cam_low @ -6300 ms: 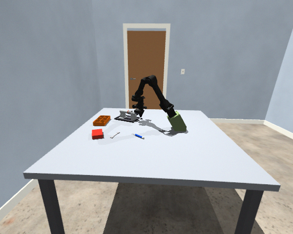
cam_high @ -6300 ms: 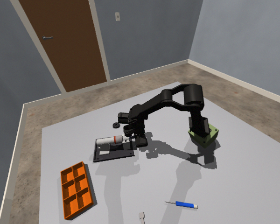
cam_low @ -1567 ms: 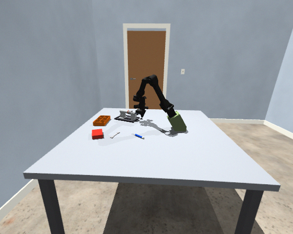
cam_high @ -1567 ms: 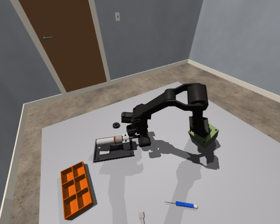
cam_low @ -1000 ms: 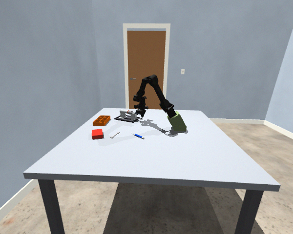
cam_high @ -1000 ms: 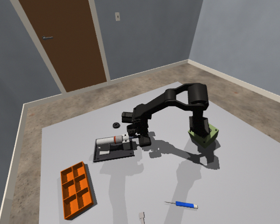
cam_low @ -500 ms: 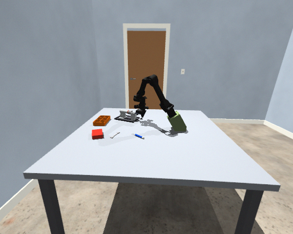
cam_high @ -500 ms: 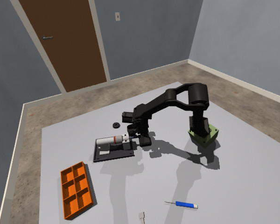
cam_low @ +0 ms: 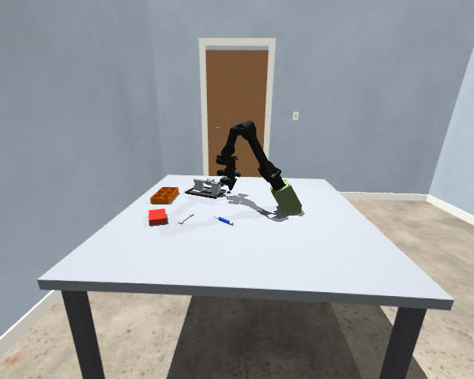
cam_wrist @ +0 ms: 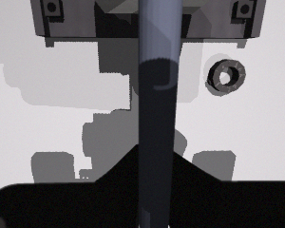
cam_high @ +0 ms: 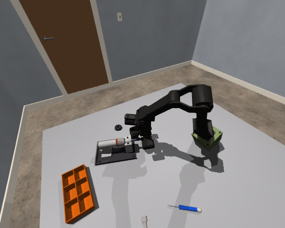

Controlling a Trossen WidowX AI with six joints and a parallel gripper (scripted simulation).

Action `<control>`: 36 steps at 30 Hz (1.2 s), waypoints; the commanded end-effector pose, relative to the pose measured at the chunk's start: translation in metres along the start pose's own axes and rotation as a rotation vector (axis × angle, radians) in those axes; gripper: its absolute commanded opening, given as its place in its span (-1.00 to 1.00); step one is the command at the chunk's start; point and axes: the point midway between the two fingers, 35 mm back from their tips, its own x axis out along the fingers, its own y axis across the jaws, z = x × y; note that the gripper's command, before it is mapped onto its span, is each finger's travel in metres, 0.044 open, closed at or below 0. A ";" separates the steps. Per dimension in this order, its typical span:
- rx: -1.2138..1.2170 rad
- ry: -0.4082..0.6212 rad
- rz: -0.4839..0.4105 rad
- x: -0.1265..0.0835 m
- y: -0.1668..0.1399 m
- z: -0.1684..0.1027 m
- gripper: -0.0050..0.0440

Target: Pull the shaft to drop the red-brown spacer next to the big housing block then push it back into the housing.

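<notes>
A grey table [cam_low: 269, 253] on dark legs carries everything. Directly on it lie a black base plate [cam_high: 105, 160] with the shaft assembly, an orange compartment tray [cam_high: 78, 194], a red box [cam_low: 157, 216], a blue-handled screwdriver [cam_high: 188, 208] and a small white piece [cam_high: 144, 219] — all apart from one another. A dark ring [cam_high: 118, 127] lies just beyond the base plate; the arm's green base [cam_high: 217, 137] stands further right.

Grey shaft [cam_wrist: 156, 119] level through housing [cam_high: 108, 143], red-brown spacer [cam_high: 117, 141] on it.
</notes>
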 end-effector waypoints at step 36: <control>-0.010 -0.029 -0.006 -0.008 0.001 -0.001 -1.00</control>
